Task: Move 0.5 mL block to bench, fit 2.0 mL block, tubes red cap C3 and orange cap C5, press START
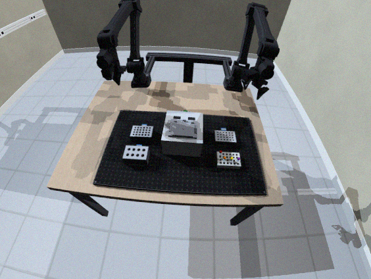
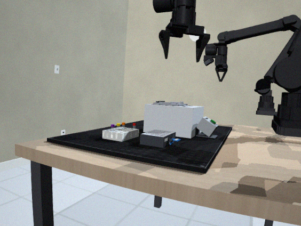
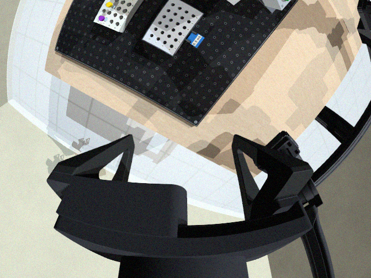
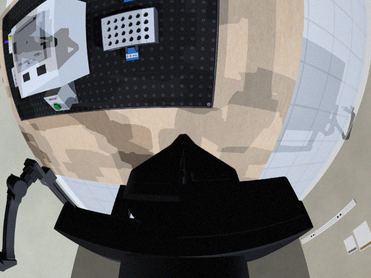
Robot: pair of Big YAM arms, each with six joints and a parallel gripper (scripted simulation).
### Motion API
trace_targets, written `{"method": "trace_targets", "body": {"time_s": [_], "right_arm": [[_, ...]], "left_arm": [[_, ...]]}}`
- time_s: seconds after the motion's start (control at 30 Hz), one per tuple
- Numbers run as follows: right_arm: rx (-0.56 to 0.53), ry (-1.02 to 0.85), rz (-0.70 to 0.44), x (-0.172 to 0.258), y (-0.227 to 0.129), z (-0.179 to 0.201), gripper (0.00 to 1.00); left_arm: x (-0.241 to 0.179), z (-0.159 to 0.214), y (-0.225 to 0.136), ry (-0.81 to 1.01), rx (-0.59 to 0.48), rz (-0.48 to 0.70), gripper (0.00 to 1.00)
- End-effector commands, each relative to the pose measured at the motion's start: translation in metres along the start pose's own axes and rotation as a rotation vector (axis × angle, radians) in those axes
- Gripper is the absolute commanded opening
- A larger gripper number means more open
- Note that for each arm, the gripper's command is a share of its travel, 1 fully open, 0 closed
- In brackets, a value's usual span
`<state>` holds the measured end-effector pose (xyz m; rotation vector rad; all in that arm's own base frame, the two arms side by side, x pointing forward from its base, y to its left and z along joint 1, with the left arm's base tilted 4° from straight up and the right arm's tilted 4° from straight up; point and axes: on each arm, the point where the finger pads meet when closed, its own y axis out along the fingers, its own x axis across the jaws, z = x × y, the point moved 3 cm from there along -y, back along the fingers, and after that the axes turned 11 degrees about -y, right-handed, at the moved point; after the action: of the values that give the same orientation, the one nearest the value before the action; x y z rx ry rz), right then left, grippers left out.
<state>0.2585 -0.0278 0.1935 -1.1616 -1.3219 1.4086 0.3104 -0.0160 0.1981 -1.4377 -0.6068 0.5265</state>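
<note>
The mixer (image 1: 182, 147) (image 2: 171, 117) (image 4: 72, 20) stands mid-mat with no block on its plate. The 0.5 mL block (image 1: 225, 135) (image 2: 153, 140) (image 3: 172, 26) stands on the mat beside it, blue lever outward. The 2.0 mL block (image 1: 141, 131) (image 4: 127, 29) stands on the mixer's other side. The red-capped tube (image 1: 220, 151) (image 2: 134, 124) and orange-capped tube (image 1: 225, 157) (image 2: 123, 123) stand in the rack (image 1: 227, 166) (image 2: 109, 135). My left gripper (image 2: 182, 59) (image 3: 183, 140) is open and empty, high above the bench. My right gripper (image 2: 220, 80) (image 4: 183, 139) is shut and empty, raised near the bench's arm-side edge.
A block with larger bores (image 1: 135, 152) stands behind the 2.0 mL block. Yellow-capped (image 1: 231, 158) (image 2: 118, 124) and purple-capped (image 1: 239, 158) (image 2: 112, 125) tubes share the rack. The green START button (image 2: 213, 121) (image 4: 57, 106) is on the mixer's sloped front panel.
</note>
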Motion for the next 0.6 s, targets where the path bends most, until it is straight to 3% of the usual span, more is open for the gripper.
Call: {"method": "trace_targets", "body": {"time_s": [0.0,0.2,0.5,0.57], "right_arm": [[-0.019,-0.005,0.005,0.002,-0.008,-0.005,0.00],[-0.003,-0.006,0.001,0.004,-0.002,-0.001,0.00],[-0.023,-0.004,0.006,0.002,-0.010,-0.006,0.00],[-0.031,-0.004,0.009,0.001,-0.013,-0.008,0.00]], "left_arm": [[0.001,0.010,-0.003,-0.121,-0.004,-0.012,1.00],[-0.007,0.037,-0.003,-0.190,0.002,-0.007,1.00],[0.002,0.015,-0.008,-0.377,-0.018,-0.019,1.00],[-0.001,0.032,-0.009,-0.425,-0.017,-0.019,1.00]]}}
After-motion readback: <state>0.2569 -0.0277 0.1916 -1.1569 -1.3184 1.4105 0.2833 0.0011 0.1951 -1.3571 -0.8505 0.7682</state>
